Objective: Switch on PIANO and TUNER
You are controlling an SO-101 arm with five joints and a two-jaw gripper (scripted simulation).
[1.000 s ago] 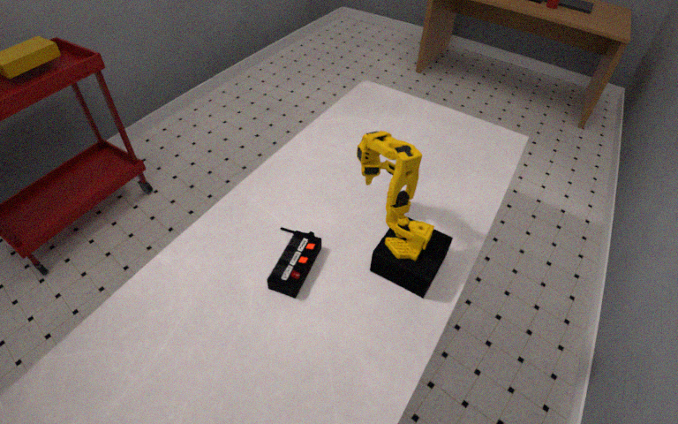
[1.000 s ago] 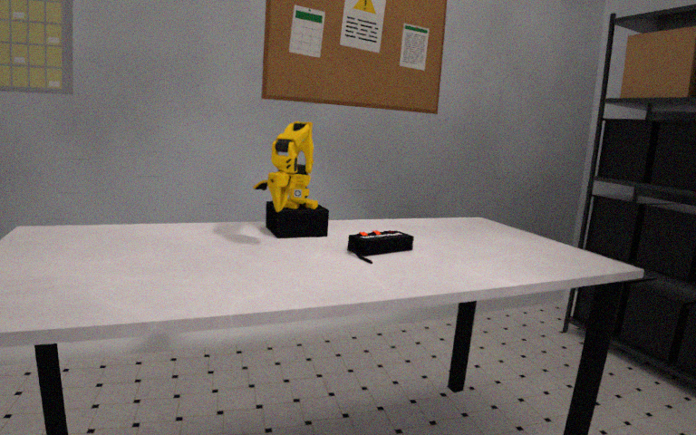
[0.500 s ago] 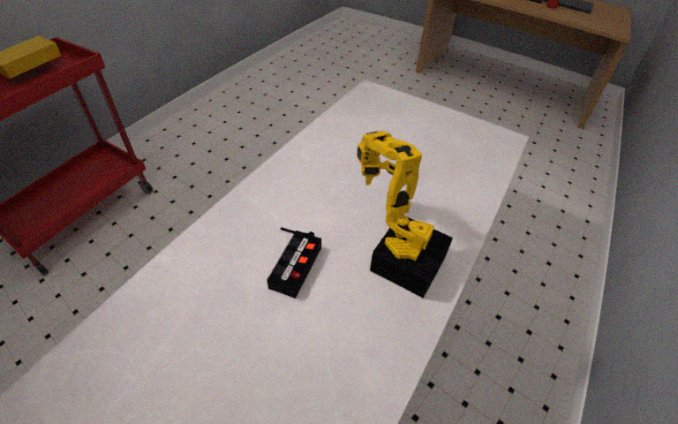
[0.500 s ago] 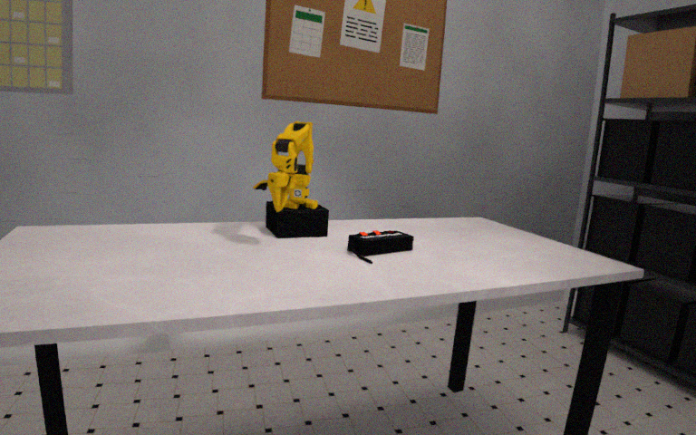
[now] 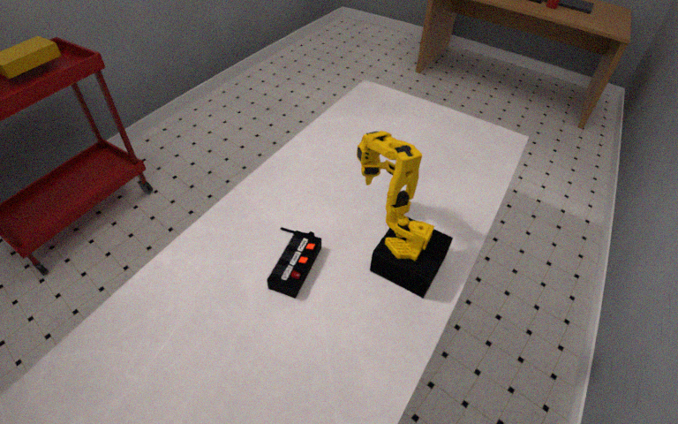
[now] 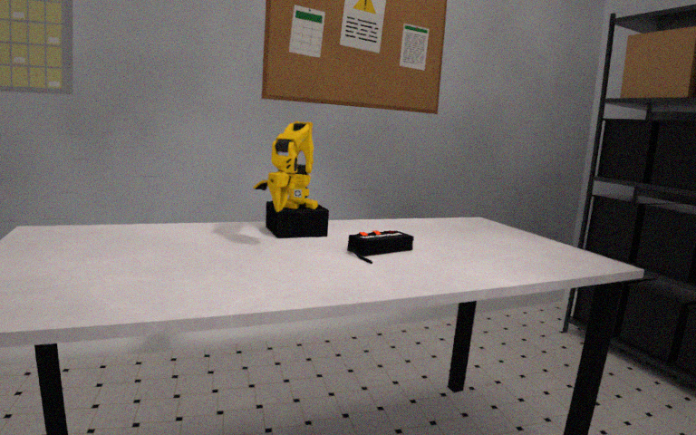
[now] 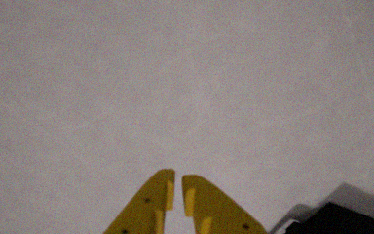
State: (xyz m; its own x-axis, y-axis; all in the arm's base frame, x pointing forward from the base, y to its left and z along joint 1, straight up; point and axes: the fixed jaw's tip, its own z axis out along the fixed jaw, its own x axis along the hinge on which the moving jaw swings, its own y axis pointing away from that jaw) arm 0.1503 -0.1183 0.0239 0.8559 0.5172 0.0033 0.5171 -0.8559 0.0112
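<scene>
The black power strip (image 5: 295,263) lies right way up on the white table, left of my arm's black base (image 5: 410,261). It has three red switches in a row, each beside a small white label too small to read. The two switches nearer its cord stub (image 5: 294,231) glow bright orange-red; the third (image 5: 296,274) is darker. The strip also shows in the exterior view (image 6: 380,241). My gripper (image 5: 370,176) is shut and empty, held high above the table, well away from the strip. In the wrist view the closed yellow jaws point at bare table.
A red cart (image 5: 55,145) with a yellow block stands on the floor at the left. A wooden bench (image 5: 524,29) is at the far end. A dark shelf unit (image 6: 646,195) stands to the right of the table.
</scene>
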